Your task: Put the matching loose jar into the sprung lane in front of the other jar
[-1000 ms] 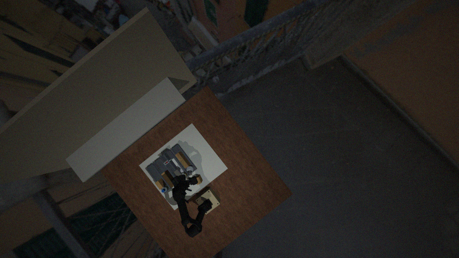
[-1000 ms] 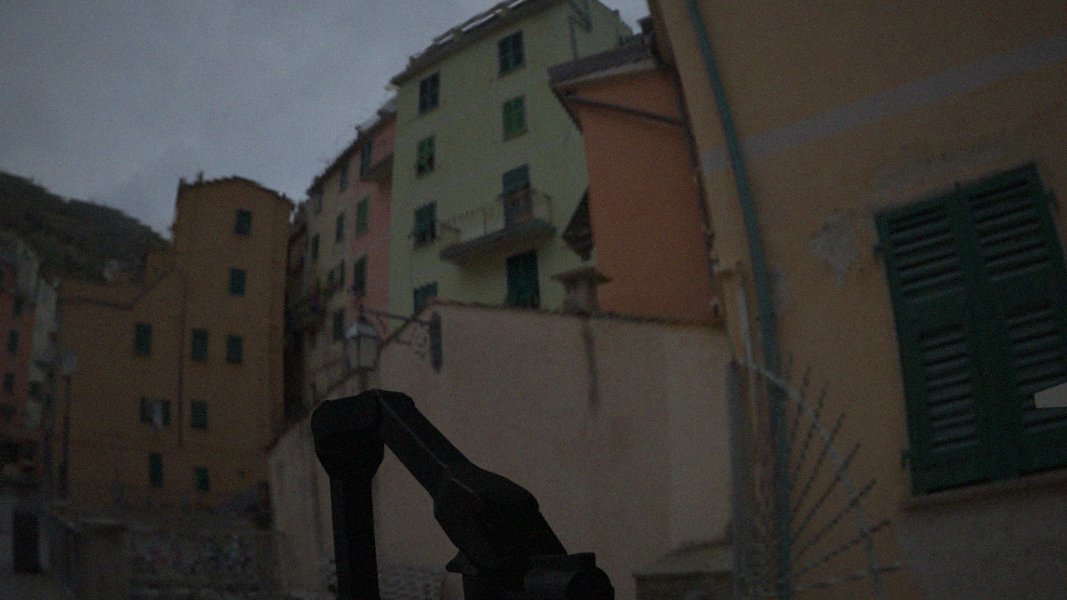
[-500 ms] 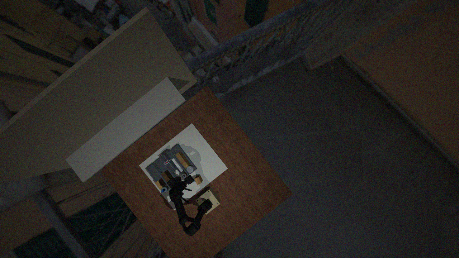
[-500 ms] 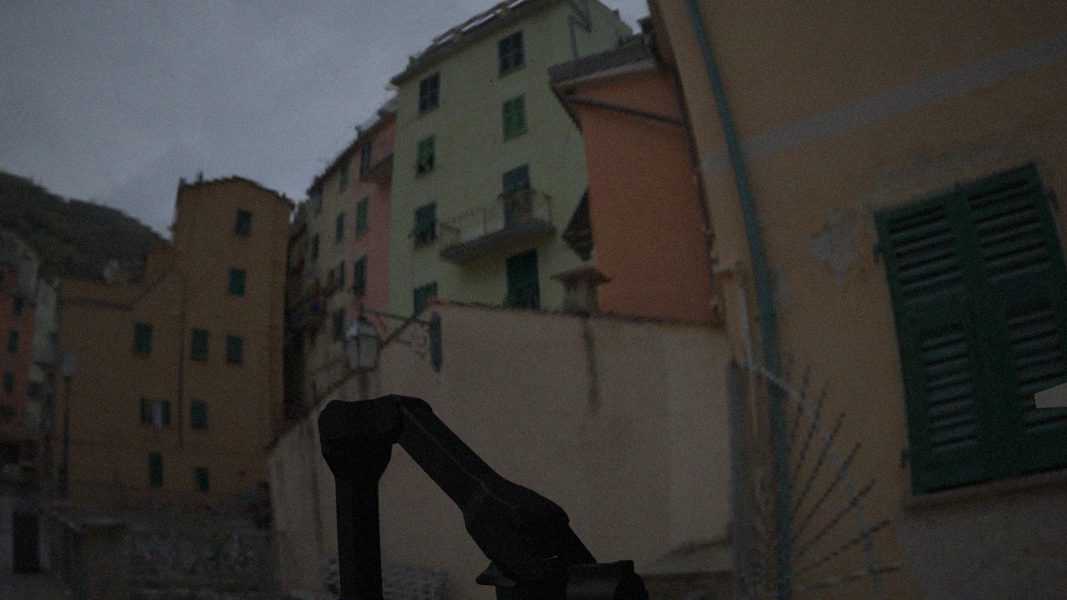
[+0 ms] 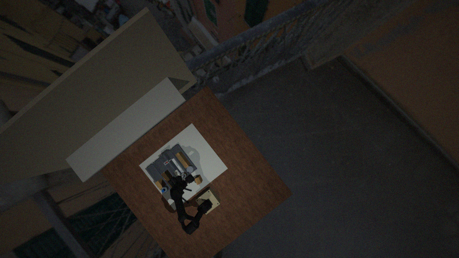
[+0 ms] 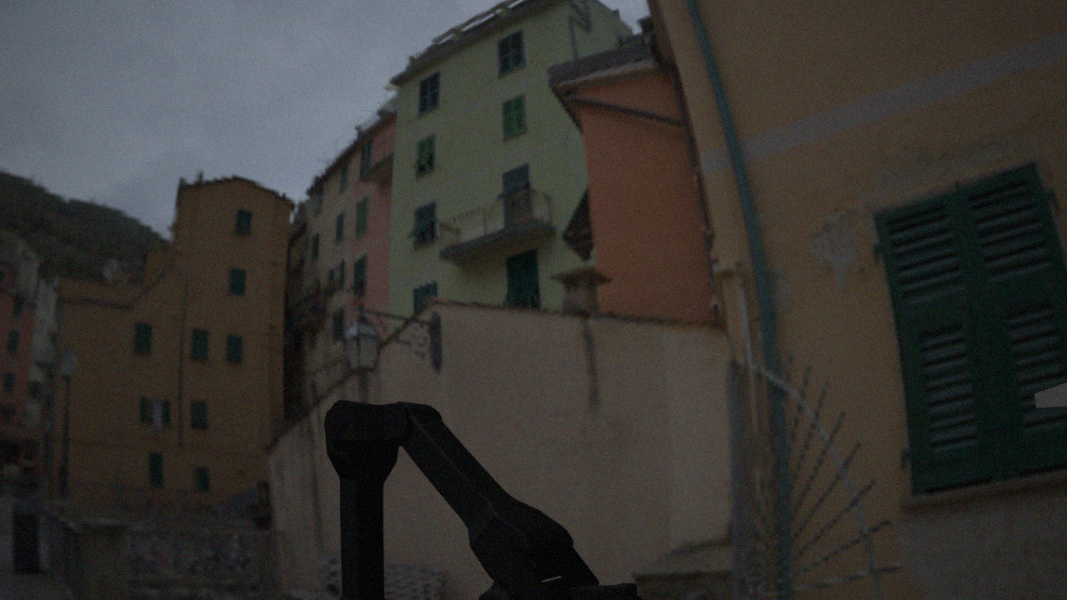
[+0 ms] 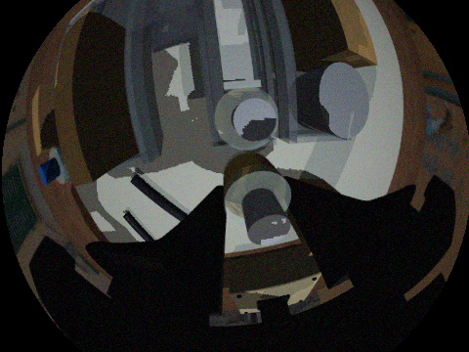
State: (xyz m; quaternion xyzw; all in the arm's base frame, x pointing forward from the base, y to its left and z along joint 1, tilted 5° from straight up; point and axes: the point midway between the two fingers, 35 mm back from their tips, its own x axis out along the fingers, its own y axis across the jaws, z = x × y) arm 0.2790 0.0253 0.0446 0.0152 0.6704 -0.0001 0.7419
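My gripper [image 7: 252, 187] is shut on a jar with a yellowish-brown body, a clear rim and a dark grey round end [image 7: 266, 225]. The jar in the sprung lane [image 7: 225, 117] [image 5: 183, 175] has a pale clear rim and a grey round top. It stands at the lane's front end, just beyond the held jar in the wrist view; whether the two touch I cannot tell. A white plate edge [image 7: 242, 84] shows right behind the lane jar, with a long white strip behind it. The low front stop and the held jar's underside are hidden. The exterior view shows only the arm.
A wide grey-topped round container [image 7: 344, 100] [image 5: 189, 168] stands right of the lane, before a tan box [image 5: 183, 159]. A brown box [image 7: 105, 98] fills a lane to the left. A blue-topped jar [image 7: 50, 171] [image 5: 164, 190] and black bars [image 7: 158, 198] lie left. A cream plate [image 5: 211, 201] lies near the arm base.
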